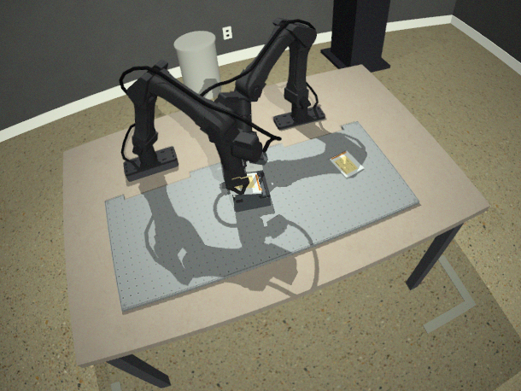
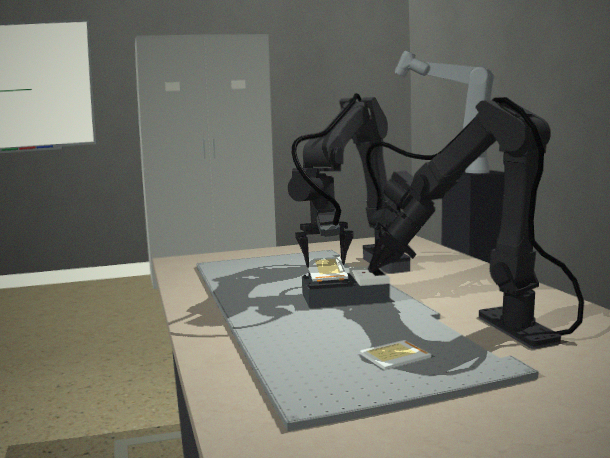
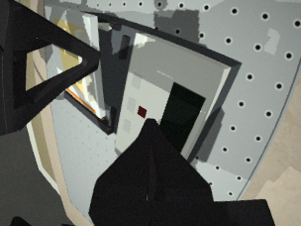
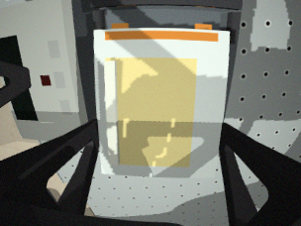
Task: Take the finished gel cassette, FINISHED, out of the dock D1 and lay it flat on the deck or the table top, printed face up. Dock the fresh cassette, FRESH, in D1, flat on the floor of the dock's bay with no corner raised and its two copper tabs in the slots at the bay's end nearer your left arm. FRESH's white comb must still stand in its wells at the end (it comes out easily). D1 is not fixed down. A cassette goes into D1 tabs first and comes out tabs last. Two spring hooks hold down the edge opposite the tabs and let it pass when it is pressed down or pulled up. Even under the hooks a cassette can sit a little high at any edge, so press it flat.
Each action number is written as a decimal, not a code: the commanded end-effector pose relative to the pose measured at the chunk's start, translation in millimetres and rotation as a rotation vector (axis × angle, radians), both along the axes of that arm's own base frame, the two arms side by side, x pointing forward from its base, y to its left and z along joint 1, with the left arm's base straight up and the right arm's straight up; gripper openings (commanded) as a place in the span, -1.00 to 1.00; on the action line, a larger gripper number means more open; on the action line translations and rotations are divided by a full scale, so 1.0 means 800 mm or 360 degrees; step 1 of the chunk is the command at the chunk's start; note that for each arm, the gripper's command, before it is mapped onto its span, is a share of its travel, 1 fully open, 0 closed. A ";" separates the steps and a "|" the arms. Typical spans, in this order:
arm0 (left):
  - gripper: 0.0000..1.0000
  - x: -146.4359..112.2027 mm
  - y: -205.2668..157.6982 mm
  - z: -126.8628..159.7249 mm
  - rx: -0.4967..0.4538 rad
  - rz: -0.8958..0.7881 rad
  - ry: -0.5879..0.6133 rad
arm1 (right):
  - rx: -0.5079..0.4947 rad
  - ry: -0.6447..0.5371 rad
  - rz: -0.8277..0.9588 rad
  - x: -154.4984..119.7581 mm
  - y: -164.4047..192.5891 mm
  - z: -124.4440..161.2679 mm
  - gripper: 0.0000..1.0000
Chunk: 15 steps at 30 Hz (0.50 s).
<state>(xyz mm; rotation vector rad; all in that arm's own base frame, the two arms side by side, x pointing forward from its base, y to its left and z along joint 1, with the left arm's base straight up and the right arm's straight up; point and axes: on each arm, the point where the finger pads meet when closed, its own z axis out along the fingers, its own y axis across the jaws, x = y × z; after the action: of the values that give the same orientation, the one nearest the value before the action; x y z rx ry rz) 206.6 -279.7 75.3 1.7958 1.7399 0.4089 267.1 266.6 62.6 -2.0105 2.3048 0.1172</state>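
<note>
The right gripper (image 1: 240,188) (image 2: 326,264) (image 3: 71,47) (image 4: 158,129) is clenched across the sides of what appears to be the fresh cassette (image 1: 252,183) (image 2: 327,267) (image 3: 93,30) (image 4: 155,94), held tilted over the dock (image 1: 253,205) (image 2: 345,296) (image 3: 113,59) (image 4: 85,74), presumably for tabs-first entry, its white comb (image 2: 339,266) (image 4: 110,99) apparently present. The left gripper (image 2: 378,272) (image 3: 150,124) (image 4: 29,77), closed on nothing, is at the dock's control panel (image 2: 369,278) (image 3: 153,69) (image 4: 54,30), probably to steady the unfixed dock; contact cannot be confirmed. The cassette judged finished (image 1: 347,165) (image 2: 395,353) lies flat, print up, on the deck (image 1: 342,205) (image 2: 320,370) (image 3: 248,45) (image 4: 267,74), well apart from the work.
</note>
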 end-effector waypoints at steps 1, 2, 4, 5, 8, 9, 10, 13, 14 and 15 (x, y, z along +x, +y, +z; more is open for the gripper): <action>-1.00 -0.045 0.040 -0.064 0.0245 -0.0079 0.0299 | 0.0110 -0.0101 -0.0013 0.015 0.010 0.030 -1.00; -1.00 -0.045 0.040 -0.064 0.0245 -0.0079 0.0299 | 0.0110 -0.0101 -0.0013 0.016 0.011 0.029 -1.00; -1.00 -0.045 0.040 -0.064 0.0245 -0.0079 0.0299 | 0.0110 -0.0101 -0.0013 0.017 0.011 0.029 -1.00; -1.00 -0.045 0.040 -0.064 0.0245 -0.0079 0.0299 | 0.0110 -0.0101 -0.0013 0.017 0.011 0.029 -1.00; -1.00 -0.045 0.040 -0.064 0.0245 -0.0079 0.0299 | 0.0110 -0.0101 -0.0013 0.017 0.011 0.029 -1.00; -1.00 -0.045 0.040 -0.064 0.0245 -0.0079 0.0299 | 0.0110 -0.0101 -0.0013 0.017 0.011 0.029 -1.00; -1.00 -0.045 0.040 -0.064 0.0245 -0.0079 0.0299 | 0.0110 -0.0101 -0.0013 0.017 0.011 0.029 -1.00; -1.00 -0.045 0.040 -0.064 0.0245 -0.0079 0.0299 | 0.0110 -0.0101 -0.0013 0.017 0.011 0.029 -1.00; -1.00 -0.045 0.040 -0.064 0.0245 -0.0079 0.0299 | 0.0110 -0.0101 -0.0013 0.017 0.011 0.029 -1.00; -1.00 -0.045 0.040 -0.064 0.0245 -0.0079 0.0299 | 0.0110 -0.0101 -0.0013 0.017 0.011 0.029 -1.00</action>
<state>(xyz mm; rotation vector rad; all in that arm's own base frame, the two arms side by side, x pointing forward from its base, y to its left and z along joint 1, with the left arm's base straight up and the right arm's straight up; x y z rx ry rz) 206.6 -279.7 75.3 1.7958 1.7399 0.4089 268.3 267.7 62.8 -2.0062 2.2993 0.1172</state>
